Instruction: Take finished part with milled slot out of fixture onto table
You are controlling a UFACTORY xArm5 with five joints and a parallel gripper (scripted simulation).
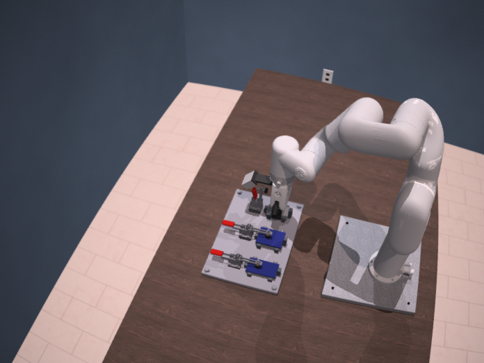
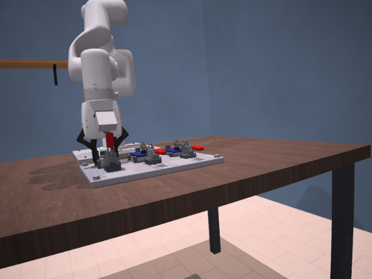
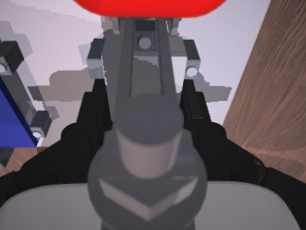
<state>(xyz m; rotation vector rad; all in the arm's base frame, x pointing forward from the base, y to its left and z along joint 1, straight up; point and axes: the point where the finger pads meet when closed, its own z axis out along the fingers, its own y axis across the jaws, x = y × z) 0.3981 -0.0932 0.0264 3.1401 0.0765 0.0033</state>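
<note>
Wrist | claw (image 3: 146, 106) clamped on finished part (image 3: 179, 72) | clamp handle (image 3: 148, 6) upright

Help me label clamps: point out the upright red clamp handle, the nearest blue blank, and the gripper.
upright red clamp handle (image 2: 109, 139), exterior view, mid-grip.
nearest blue blank (image 1: 262, 268), top view, top face.
gripper (image 3: 146, 103), wrist view, between fingertips.

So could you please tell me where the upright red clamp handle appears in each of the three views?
Top: upright red clamp handle at the grey fixture plate's far end, left of the gripper.
Exterior: handle left of centre, just below the wrist camera box.
Wrist: handle along the top edge.
Shared landmark: nearest blue blank.
</note>
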